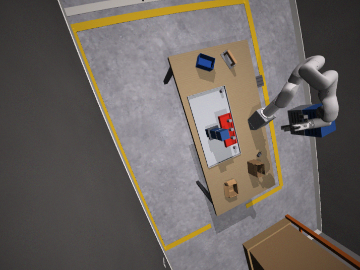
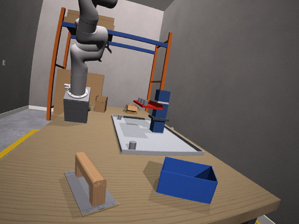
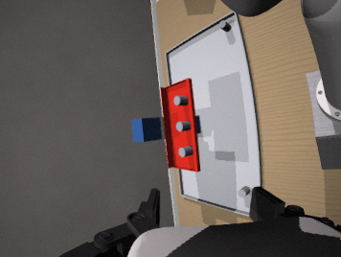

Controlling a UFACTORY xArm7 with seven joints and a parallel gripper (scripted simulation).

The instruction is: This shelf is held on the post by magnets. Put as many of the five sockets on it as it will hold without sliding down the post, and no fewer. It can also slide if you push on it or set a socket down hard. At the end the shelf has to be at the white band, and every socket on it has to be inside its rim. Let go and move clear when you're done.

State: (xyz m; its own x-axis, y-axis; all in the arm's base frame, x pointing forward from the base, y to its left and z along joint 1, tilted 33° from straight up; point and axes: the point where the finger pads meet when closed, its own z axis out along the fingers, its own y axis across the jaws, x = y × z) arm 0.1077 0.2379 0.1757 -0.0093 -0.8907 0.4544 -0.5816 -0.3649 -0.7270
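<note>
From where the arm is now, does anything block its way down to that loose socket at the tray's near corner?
Nothing visible does. The open gripper hangs high, empty, and the socket stands alone on the grey tray, apart from the blue post and red shelf.

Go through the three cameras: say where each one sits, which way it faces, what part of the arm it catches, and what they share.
Top: high overhead, looking down on the table and floor; shows the whole arm folded off the table's edge.
Exterior: low at the table's end by the blue bin, facing along it toward the post; shows the arm's pedestal and links.
Wrist: on the raised arm, looking down past the open, empty gripper.
All three share the red shelf carrying three sockets.
</note>
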